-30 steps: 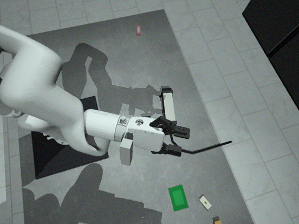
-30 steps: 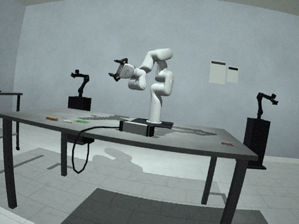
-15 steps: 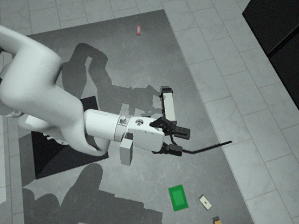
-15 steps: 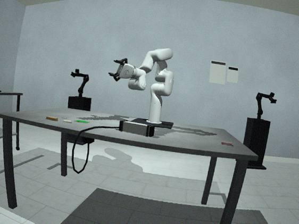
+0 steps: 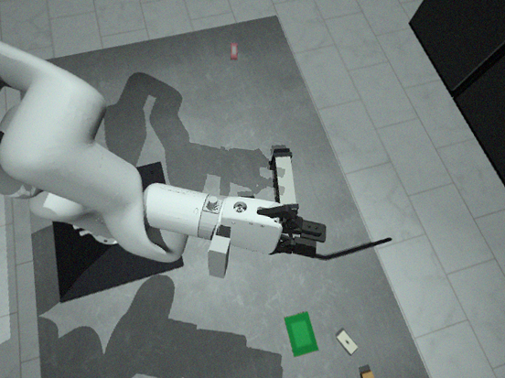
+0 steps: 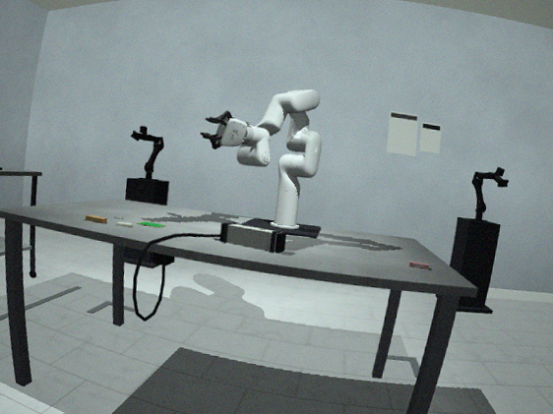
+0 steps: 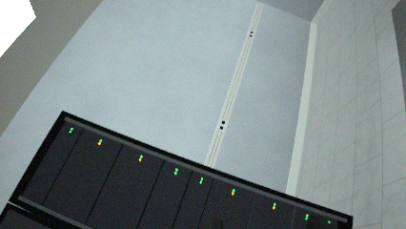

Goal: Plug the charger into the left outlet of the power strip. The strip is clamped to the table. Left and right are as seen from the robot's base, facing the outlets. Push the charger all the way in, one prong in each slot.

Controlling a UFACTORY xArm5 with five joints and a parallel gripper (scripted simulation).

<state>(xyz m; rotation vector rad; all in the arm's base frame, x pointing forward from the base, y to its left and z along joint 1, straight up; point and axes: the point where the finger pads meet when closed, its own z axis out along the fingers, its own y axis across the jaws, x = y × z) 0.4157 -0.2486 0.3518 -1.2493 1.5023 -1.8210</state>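
We see our gripper [image 6: 212, 127] held high above the table [image 6: 311, 267], its jaws about half open with nothing between them. The power strip [image 5: 283, 175] sits near the middle of the worktop, just in front of the arm's base plate [image 6: 310, 228] (its black cable [image 6: 149, 283] drops over the near edge). We cannot tell which of the small items by the left edge is the charger.
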